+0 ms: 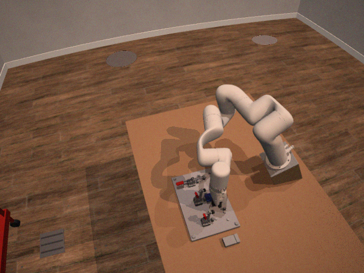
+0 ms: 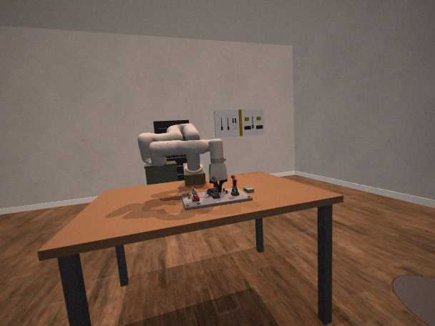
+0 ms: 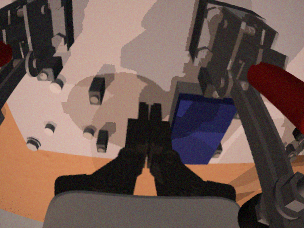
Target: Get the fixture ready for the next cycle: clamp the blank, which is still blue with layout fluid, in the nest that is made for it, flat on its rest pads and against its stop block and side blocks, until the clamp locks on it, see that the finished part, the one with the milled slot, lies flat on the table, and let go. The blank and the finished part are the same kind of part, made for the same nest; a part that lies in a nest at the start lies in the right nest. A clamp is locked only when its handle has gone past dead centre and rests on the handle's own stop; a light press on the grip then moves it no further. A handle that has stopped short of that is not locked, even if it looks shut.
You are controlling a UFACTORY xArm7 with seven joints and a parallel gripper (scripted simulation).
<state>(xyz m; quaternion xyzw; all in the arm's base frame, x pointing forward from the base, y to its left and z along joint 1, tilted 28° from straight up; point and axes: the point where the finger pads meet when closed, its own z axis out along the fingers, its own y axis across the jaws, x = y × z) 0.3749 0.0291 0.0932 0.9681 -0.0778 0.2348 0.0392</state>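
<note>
The blue blank (image 1: 208,197) (image 2: 211,191) (image 3: 202,127) lies in the middle nest of the grey fixture plate (image 1: 215,230) (image 3: 117,30). Whether it touches its stop and side blocks is not clear. The middle clamp's red handle (image 1: 196,194) (image 2: 215,184) (image 3: 275,90) stands up, and its arm (image 3: 260,135) is raised; it is not locked. My gripper (image 1: 220,205) (image 2: 220,190) (image 3: 148,116) is shut and empty, low above the plate beside the blank, on the side of the empty nest. The finished part (image 1: 230,240) (image 2: 248,189) lies on the table beyond the plate's end, apparently flat.
An end clamp (image 1: 205,221) (image 2: 235,186) with its handle up stands by the empty nest, whose blocks (image 3: 97,90) show left of my fingers. At the plate's other end, a third clamp's red grip (image 1: 179,183) (image 2: 196,197) lies low. The arm's base stands behind the plate.
</note>
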